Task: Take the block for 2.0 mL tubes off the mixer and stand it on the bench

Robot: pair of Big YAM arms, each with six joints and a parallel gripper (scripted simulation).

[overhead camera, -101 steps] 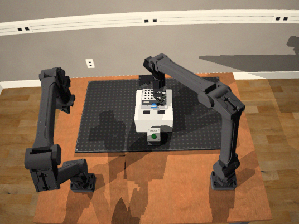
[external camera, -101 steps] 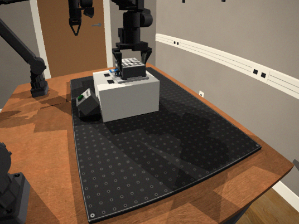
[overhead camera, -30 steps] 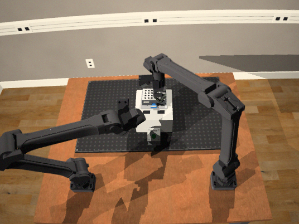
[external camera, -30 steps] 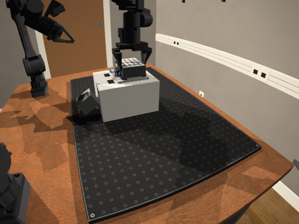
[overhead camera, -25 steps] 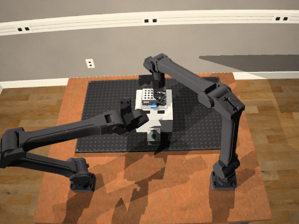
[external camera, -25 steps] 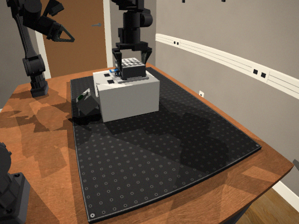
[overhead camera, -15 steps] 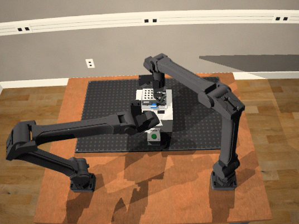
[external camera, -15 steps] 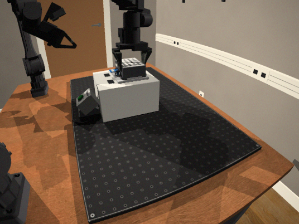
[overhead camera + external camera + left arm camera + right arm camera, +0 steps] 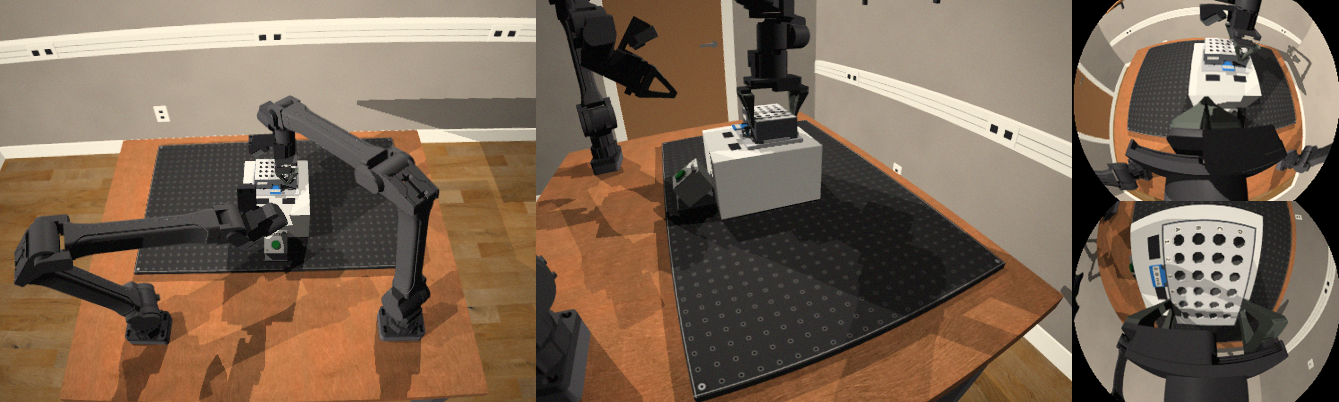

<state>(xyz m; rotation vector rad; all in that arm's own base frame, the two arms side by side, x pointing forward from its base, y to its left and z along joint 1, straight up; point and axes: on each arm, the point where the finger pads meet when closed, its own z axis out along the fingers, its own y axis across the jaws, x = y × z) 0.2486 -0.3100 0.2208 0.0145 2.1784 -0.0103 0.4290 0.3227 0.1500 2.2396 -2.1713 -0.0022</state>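
Observation:
The 2.0 mL block (image 9: 266, 169) (image 9: 776, 131) (image 9: 1217, 46) (image 9: 1208, 266), white-topped with rows of round holes and dark sides, sits level on the plate of the white mixer (image 9: 298, 207) (image 9: 766, 180) (image 9: 1222, 91). The blue lever (image 9: 275, 190) (image 9: 740, 127) (image 9: 1228, 66) (image 9: 1157, 276) is at its front. My right gripper (image 9: 776, 125) (image 9: 1206, 301) points down and is shut on the block, one finger on each side near one end. My left gripper (image 9: 675, 93) (image 9: 1206, 100) is shut and empty, above and in front of the mixer, clear of the lever. The back lip is hidden.
A small box with a green button (image 9: 276, 245) (image 9: 681, 175) stands just in front of the mixer, below my left gripper. The mixer stands on the black perforated mat (image 9: 190, 190) (image 9: 776, 290). The right arm reaches in over the mixer's side.

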